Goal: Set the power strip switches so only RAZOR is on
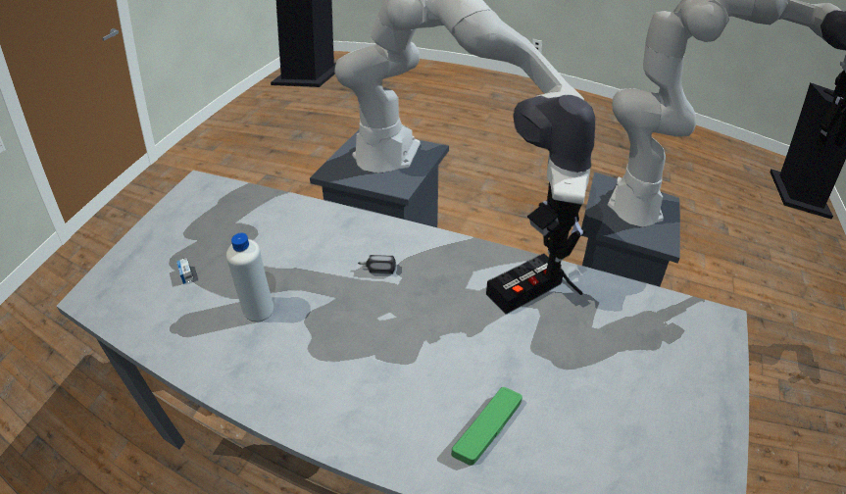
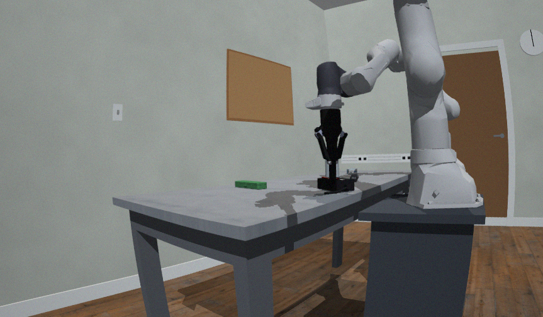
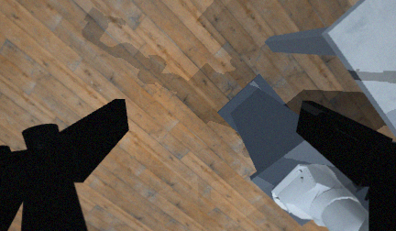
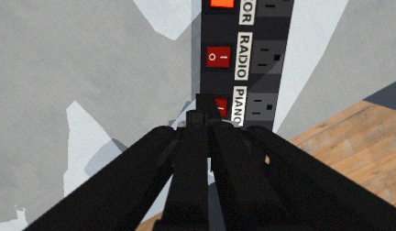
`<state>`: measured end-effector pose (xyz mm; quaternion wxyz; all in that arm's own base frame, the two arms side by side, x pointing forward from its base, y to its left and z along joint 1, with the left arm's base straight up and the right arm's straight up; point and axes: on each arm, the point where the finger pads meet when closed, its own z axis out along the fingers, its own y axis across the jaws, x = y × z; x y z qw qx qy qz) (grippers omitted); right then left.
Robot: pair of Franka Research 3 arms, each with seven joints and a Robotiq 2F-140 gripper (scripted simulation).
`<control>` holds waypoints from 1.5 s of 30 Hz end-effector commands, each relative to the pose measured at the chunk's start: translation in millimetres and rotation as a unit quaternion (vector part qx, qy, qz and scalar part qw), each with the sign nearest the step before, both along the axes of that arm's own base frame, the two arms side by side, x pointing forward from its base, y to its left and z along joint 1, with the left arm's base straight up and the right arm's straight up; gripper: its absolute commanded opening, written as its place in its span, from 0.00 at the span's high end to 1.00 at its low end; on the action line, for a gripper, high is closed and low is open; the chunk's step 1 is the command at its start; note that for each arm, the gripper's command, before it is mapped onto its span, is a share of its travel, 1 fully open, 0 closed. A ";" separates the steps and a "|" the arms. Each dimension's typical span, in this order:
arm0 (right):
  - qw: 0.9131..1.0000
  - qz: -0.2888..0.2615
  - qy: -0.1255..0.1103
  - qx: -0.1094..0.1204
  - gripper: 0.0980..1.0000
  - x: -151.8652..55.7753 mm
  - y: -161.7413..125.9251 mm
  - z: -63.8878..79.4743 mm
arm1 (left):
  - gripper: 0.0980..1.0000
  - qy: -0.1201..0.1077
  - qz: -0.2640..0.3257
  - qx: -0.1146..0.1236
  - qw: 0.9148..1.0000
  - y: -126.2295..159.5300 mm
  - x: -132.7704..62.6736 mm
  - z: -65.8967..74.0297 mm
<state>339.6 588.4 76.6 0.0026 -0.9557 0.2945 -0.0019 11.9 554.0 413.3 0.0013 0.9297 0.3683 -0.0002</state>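
Observation:
The black power strip (image 1: 498, 297) (image 2: 324, 184) (image 4: 222, 80) lies right way up, switches facing up, near the table's robot-side edge. The end switch (image 1: 518, 288) (image 4: 222, 3) is lit orange; its label is cut off to "OR" in the right wrist view. The RADIO switch (image 1: 533, 280) (image 4: 218, 57) is dark red, unlit. The PIANO switch (image 4: 221, 107) is also dark red, partly hidden by my fingertips. My right gripper (image 1: 554, 272) (image 2: 332, 177) (image 4: 203, 107) is shut and empty, pointing down with its tips at the PIANO switch. My left gripper (image 3: 213, 115) is open and empty, away from the table.
The strip's cable (image 1: 572, 283) sticks out past the gripper. A green block (image 1: 486, 424) (image 2: 250, 184) lies near the opposite edge. A white bottle (image 1: 250, 279) with a blue cap, a small grey item (image 1: 380, 264) and a small blue-white box (image 1: 184, 271) stand farther off.

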 end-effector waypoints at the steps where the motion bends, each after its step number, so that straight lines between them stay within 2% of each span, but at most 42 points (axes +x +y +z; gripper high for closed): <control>1: 1.000 -0.002 0.003 -0.002 1.00 -3.5 -0.7 -4.0 | 0.00 0.000 0.000 0.000 1.000 0.0 0.0 0.1; 8: 1.000 -0.002 0.003 -0.002 1.00 -3.5 -0.7 5.5 | 0.00 0.000 0.000 0.000 1.000 0.0 0.0 0.1; 15: 1.000 -0.002 0.003 -0.002 1.00 -3.5 -0.7 30.8 | 0.00 0.000 0.000 0.000 1.000 0.0 0.0 0.1; 17: 1.000 -0.002 0.003 -0.002 1.00 -3.5 -0.7 30.8 | 0.00 0.000 0.000 0.000 1.000 0.0 0.0 0.1; 25: 1.000 -0.002 0.003 -0.002 1.00 -3.5 -0.7 55.3 | 0.00 0.000 0.000 0.000 1.000 0.0 0.0 0.1; 45: 1.000 -0.002 0.003 -0.002 1.00 -3.5 -0.7 59.0 | 0.00 0.000 0.000 0.000 1.000 0.0 0.0 0.1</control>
